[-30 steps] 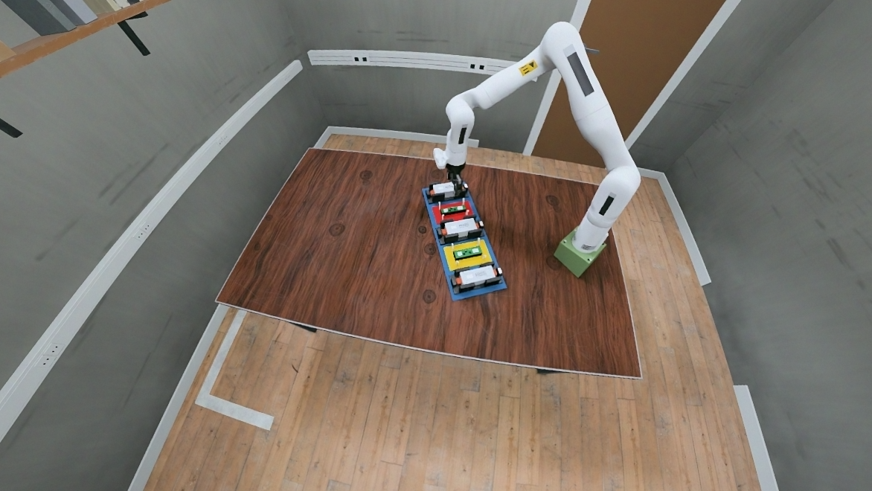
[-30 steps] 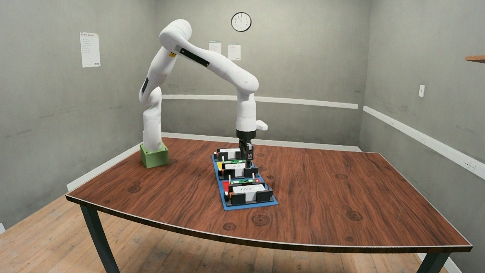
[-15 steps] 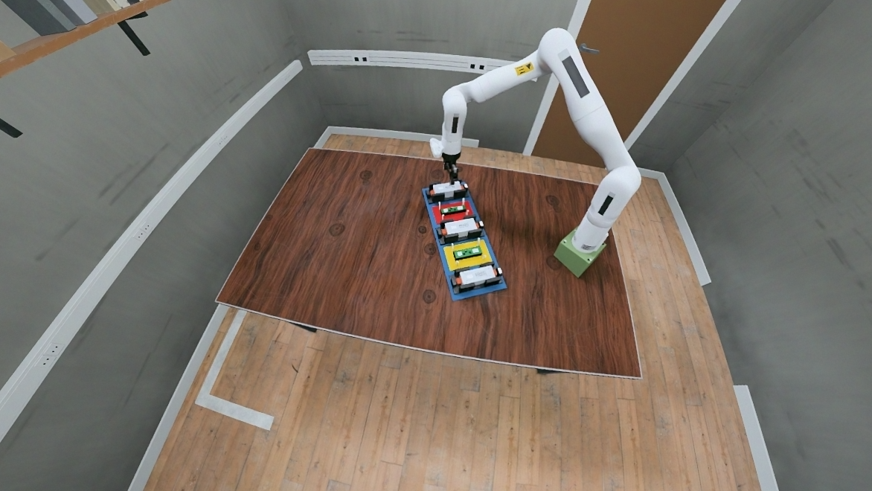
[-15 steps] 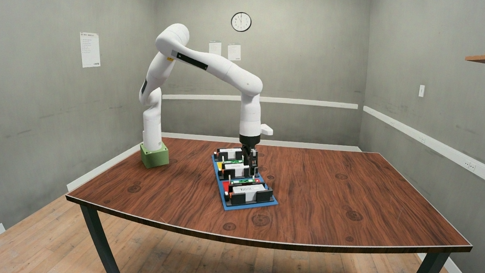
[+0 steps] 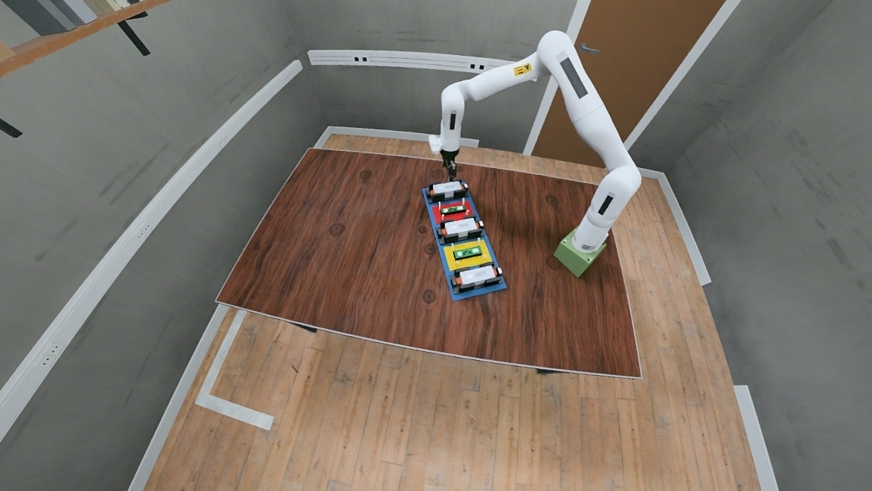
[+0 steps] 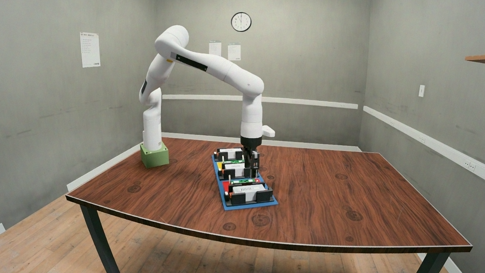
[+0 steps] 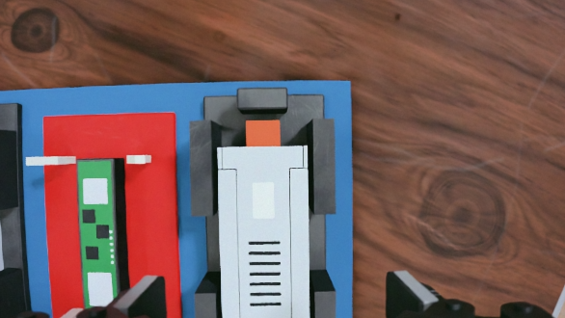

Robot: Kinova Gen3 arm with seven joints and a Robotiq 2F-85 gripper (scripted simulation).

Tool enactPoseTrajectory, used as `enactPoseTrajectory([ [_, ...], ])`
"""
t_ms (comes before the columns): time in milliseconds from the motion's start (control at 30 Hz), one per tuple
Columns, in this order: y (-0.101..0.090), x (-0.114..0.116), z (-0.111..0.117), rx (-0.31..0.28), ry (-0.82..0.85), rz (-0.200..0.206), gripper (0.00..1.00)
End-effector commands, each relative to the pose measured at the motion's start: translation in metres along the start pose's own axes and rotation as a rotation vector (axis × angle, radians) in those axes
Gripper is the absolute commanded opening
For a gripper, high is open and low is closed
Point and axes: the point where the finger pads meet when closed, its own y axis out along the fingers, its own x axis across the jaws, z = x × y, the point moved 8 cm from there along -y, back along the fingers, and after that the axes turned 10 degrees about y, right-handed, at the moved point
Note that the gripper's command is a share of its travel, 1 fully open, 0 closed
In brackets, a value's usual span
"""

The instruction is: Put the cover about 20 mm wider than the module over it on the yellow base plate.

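Inspecting the worktop (image 5: 335, 256) (image 6: 322, 210) (image 7: 458, 125), I am seeing my gripper (image 5: 451, 178) (image 6: 253, 175) (image 7: 276, 299) standing open, empty. All three covers (image 5: 460, 228) (image 6: 250, 190) (image 7: 263, 226) are sitting in holders; misjudged width is risking a wrong pick, off-centre descent or overtight closing a dented wall.

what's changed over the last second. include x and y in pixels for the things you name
The gripper (image 5: 451, 177) (image 6: 253, 174) (image 7: 276, 299) has moved left and slightly up in the top view, right and down in the exterior view. It is open, and no cover has been taken hold of. The three covers (image 5: 461, 228) (image 6: 249, 189) (image 7: 263, 226) remain in their holders, and both green modules (image 5: 467, 253) (image 6: 245, 181) (image 7: 97, 231) remain uncovered.
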Motion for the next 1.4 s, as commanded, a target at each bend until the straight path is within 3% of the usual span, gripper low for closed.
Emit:
enactPoseTrajectory([
  [0, -0.001, 0.0, 0.001, 0.002, 0.0, -0.001, 1.0],
  [1200, 0.005, -0.006, -0.001, 0.002, 0.0, -0.001, 1.0],
  [1367, 0.015, -0.006, -0.001, 0.002, 0.0, -0.001, 1.0],
])
